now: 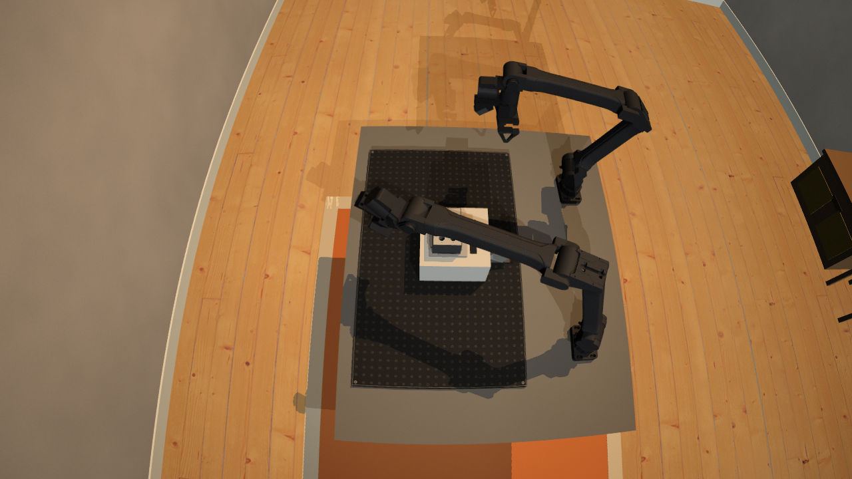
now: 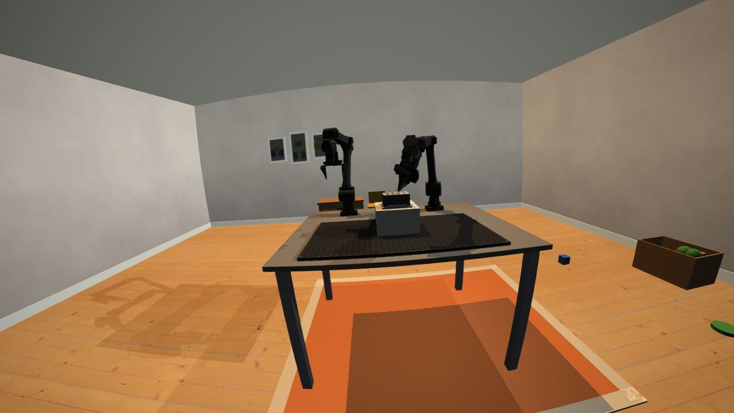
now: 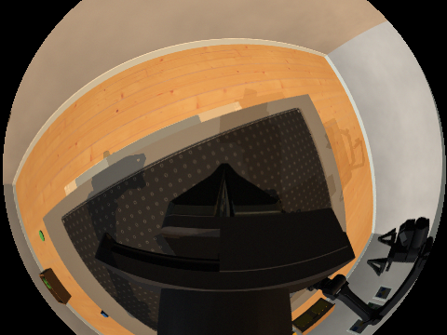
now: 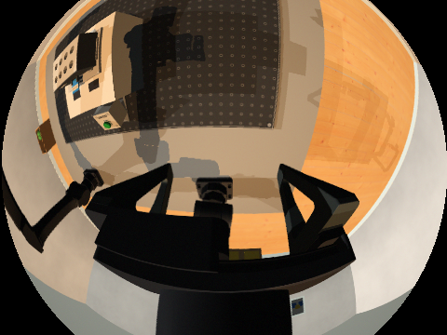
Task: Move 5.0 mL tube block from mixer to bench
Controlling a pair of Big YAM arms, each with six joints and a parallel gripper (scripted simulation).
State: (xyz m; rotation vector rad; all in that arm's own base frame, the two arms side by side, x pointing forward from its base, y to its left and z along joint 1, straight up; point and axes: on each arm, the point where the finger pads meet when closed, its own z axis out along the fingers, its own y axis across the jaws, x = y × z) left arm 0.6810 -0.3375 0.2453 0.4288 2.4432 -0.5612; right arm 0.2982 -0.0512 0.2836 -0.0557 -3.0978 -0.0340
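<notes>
left jaws [image 1: 386,231] [image 2: 399,188]: fully closed, no load; nearer arm. right jaws [image 1: 506,136] [image 2: 324,175]: wide, well apart. block [image 1: 446,247] [image 2: 396,199] [image 4: 64,65]: seated on mixer [image 1: 454,273] [image 2: 397,221] [image 4: 128,56], apparently below the left jaws, toward the arm bases; long axis crosswise. front lever [image 4: 75,85] likely requires left-jaw repositioning baseward.
</notes>
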